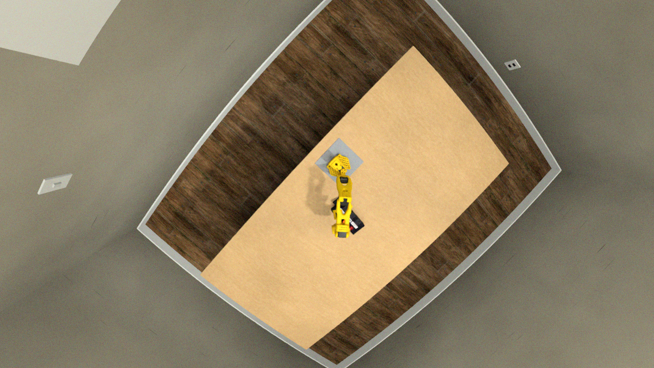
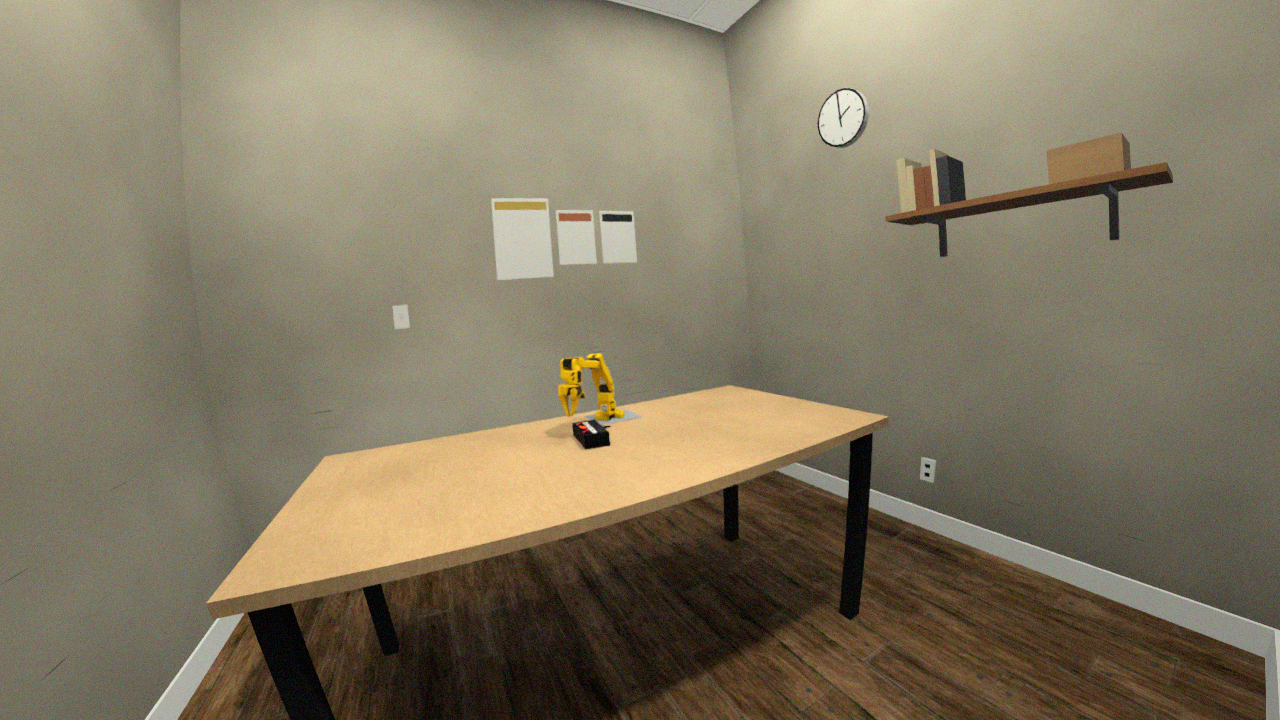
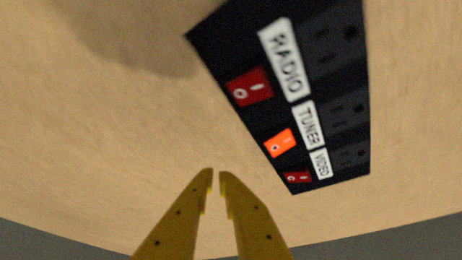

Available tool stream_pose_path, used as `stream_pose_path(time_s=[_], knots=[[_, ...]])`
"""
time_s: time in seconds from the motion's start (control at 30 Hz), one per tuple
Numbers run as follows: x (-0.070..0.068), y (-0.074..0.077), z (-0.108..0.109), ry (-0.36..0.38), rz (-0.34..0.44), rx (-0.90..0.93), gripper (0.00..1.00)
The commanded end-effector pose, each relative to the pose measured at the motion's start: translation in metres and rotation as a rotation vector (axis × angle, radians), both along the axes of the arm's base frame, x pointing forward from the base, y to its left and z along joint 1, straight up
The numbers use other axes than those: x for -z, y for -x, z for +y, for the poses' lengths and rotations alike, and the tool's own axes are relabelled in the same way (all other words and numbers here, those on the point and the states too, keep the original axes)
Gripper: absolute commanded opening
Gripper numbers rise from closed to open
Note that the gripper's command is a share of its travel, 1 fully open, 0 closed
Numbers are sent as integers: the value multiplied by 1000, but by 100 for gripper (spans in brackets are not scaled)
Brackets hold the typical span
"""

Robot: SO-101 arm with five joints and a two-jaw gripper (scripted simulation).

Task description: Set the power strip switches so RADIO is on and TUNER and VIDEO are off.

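In the wrist view the power strip (image 3: 289, 97) is lying face up on the tan surface (image 3: 90, 126), running from the upper middle of the frame down toward the lower right, so its labels and rockers are showing and it is already sitting the right way up. The hand (image 3: 215, 180) is sitting at the bottom centre of that view with its two yellow fingers pinched nearly together and nothing between them; this narrow stance is probably deliberate, since closed tips make a single blunt point for poking a rocker rather than gripping anything. The tips are hovering over bare surface just left of the strip's lower end, apart from it, nearest the VIDEO switch (image 3: 297, 176). The TUNER switch (image 3: 279, 143) is glowing bright orange, which I take to mean it is on, while the RADIO switch (image 3: 249, 87) and VIDEO are looking dark red, likely off; if so, TUNER and RADIO both need flipping. The wrist picture is blurring, so the rocker tilt is hard to read and the sockets along the right edge are mere dark smudges. In the top view the arm (image 1: 343, 201) is covering most of the strip, and in the exterior view, near the middle, the strip is too small to read.
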State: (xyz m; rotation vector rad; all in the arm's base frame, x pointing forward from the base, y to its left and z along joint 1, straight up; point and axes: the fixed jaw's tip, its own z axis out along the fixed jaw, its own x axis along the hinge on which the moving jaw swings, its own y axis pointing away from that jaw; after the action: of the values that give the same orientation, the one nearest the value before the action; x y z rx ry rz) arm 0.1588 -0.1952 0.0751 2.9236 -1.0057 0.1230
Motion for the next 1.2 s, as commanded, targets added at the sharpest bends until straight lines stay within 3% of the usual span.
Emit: stream_pose_path(time_s=[0.0,0.57,1.17], knots=[[2,2,-9,11,10,-140,0],[5,13,-28,49,45,-558,0],[6,20,-38,68,67,-786,0]])
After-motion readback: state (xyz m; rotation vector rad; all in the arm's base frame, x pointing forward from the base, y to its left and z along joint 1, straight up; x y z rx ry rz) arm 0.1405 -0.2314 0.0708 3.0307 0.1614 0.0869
